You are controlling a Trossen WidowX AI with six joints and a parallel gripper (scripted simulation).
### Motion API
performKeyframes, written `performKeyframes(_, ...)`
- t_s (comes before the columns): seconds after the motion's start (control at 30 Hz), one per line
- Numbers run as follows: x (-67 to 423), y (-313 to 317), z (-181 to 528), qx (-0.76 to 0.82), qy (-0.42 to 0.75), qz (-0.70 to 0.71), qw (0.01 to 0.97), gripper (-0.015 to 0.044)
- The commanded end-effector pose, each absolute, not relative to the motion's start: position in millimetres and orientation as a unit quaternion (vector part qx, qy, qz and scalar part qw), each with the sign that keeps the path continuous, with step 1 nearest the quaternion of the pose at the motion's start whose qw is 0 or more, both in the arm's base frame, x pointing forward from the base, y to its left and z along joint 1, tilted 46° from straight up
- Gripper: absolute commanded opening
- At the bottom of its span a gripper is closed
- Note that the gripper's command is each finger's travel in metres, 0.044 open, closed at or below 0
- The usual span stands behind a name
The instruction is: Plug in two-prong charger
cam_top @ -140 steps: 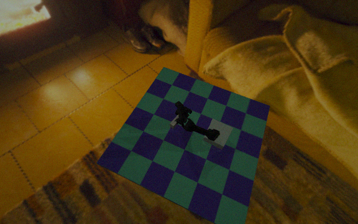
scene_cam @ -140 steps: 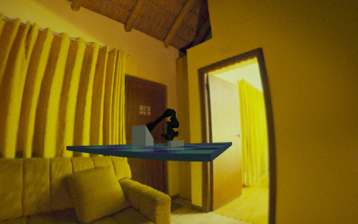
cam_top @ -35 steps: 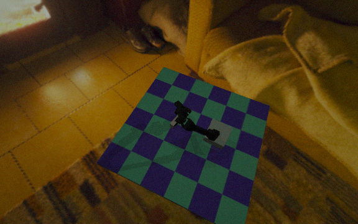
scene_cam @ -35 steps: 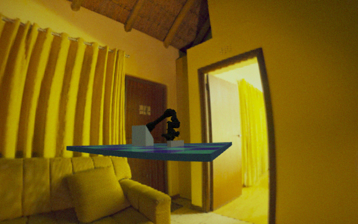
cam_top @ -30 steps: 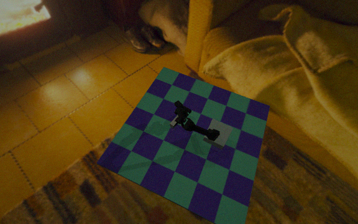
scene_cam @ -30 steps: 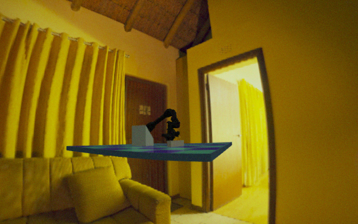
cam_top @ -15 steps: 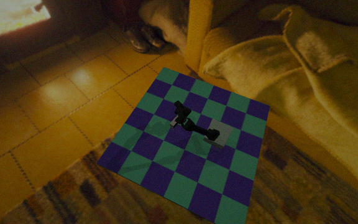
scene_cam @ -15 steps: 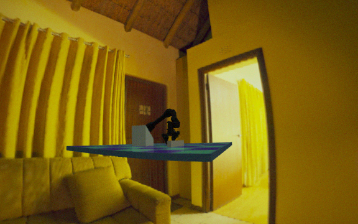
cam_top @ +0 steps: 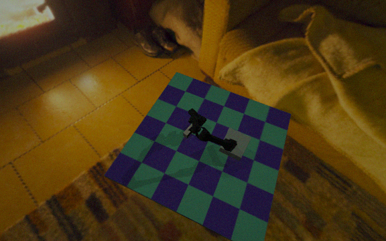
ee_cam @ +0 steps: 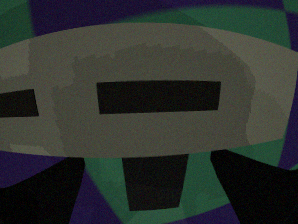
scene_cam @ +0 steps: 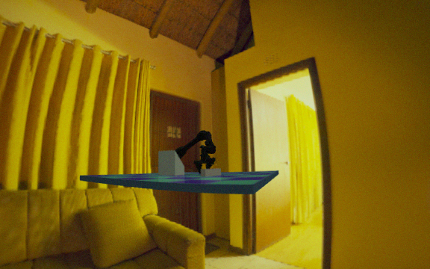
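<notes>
The grey power strip [cam_top: 187, 133] [scene_cam: 213, 172] [ee_cam: 45, 132] lies on the checkered board. In the wrist view its top has a dark rectangle [ee_cam: 158, 97] at the middle and another [ee_cam: 19, 103] at the left edge. The charger [ee_cam: 155, 183], a dark block, stands against the strip's near edge, in line with the middle rectangle. My gripper [cam_top: 193, 126] [scene_cam: 204, 167] [ee_cam: 149, 157] is open, low beside the strip, with one finger on each side of the charger and gaps to both. The strip's edge hides the fingertips and the charger's far end. The prongs are hidden, so their depth cannot be told.
The checkered board [cam_top: 194, 204] [scene_cam: 200, 189] carries the strip and a grey base block [cam_top: 243, 140] [scene_cam: 168, 162] under the arm. The strip stands close against the fingers. A sofa [scene_cam: 178, 233] and a yellow blanket [cam_top: 273, 63] are in the room around the board.
</notes>
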State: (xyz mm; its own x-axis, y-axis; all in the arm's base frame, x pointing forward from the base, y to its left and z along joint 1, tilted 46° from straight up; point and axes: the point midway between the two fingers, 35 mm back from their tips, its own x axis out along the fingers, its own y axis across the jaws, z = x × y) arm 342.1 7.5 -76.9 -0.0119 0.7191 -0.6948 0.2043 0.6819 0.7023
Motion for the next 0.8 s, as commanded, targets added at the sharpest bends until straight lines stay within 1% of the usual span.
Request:
performKeyframes(0.0,339.8,8.0,-77.3,0.339,0.680,0.209,0.615,0.0440)
performKeyframes(0.77,332.8,9.3,-76.7,0.338,0.678,0.209,0.618,0.0440)
